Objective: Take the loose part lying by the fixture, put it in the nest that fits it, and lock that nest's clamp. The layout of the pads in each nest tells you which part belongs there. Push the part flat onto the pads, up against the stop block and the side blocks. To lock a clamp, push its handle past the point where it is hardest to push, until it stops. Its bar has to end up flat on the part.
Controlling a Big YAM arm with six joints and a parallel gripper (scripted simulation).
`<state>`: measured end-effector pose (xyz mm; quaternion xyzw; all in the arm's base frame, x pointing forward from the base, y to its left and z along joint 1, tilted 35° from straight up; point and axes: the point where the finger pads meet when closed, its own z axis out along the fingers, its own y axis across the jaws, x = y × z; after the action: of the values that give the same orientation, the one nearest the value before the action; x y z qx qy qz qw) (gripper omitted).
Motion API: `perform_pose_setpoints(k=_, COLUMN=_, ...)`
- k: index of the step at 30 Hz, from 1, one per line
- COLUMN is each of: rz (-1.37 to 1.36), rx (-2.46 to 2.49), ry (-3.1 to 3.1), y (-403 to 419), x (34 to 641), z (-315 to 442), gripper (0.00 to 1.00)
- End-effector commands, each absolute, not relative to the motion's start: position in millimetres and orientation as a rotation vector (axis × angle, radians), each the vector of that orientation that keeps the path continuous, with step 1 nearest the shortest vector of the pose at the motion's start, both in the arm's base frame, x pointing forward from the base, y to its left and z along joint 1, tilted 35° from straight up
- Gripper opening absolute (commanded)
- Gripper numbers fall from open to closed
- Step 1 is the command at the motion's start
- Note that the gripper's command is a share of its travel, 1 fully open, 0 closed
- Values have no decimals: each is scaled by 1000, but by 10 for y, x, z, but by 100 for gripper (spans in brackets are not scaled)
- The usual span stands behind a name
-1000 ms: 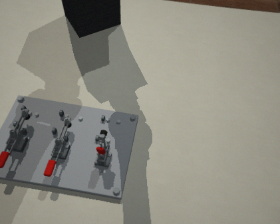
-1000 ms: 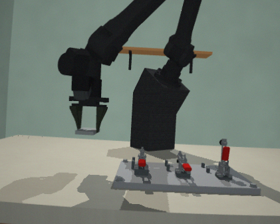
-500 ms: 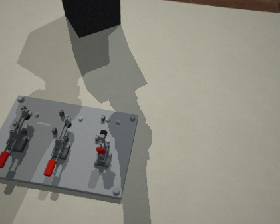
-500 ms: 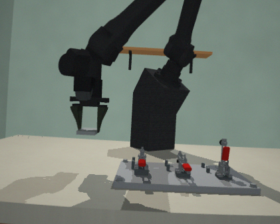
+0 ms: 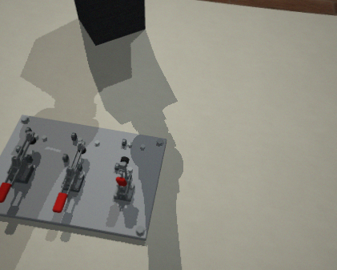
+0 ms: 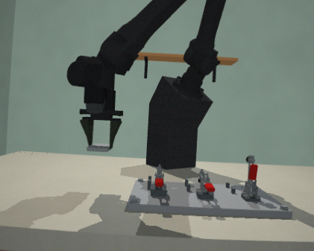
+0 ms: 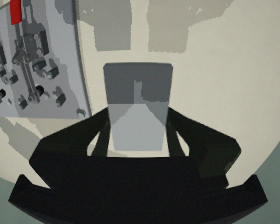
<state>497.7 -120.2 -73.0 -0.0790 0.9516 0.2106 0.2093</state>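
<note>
The loose part [image 6: 97, 149] [image 7: 138, 92] is a flat grey plate. My gripper [image 6: 100, 146] [image 7: 138, 112] is shut on it and holds it about level, above the table and left of the fixture [image 5: 96, 218] [image 6: 212, 208] in the exterior view. The top view shows neither. The fixture carries three clamps. The left handle [image 5: 3, 192] [image 6: 159, 182] and middle handle [image 5: 60, 202] [image 6: 209, 187] lie low toward the front. The right handle [image 5: 121, 181] [image 6: 253, 172] stands upright, with its black tip [image 5: 124, 159] [image 6: 248, 159] raised. Pad layouts are too small to tell.
The arm's black base [image 5: 112, 11] [image 6: 171, 132] stands behind the fixture. Small pins and blocks rise from the plate behind the clamps. In the wrist view the fixture's edge [image 7: 75, 112] is left of the held part. A wooden shelf [image 6: 162, 57] is on the back wall.
</note>
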Motion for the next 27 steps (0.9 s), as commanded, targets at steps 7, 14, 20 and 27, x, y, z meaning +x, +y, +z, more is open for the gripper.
perform_pose_setpoints(k=7, rz=555, rx=-191, ry=2620, y=-1384, x=4887, z=-748, gripper=0)
perform_pose_setpoints(k=14, rz=538, rx=-195, ry=2605, y=-1414, x=4917, z=-716, gripper=0)
perform_pose_setpoints(k=20, rz=568, rx=-185, ry=2632, y=-1350, x=4761, z=-925, gripper=0)
perform_pose_setpoints(k=27, rz=557, rx=-188, ry=2622, y=-1365, x=4772, z=-903, gripper=0)
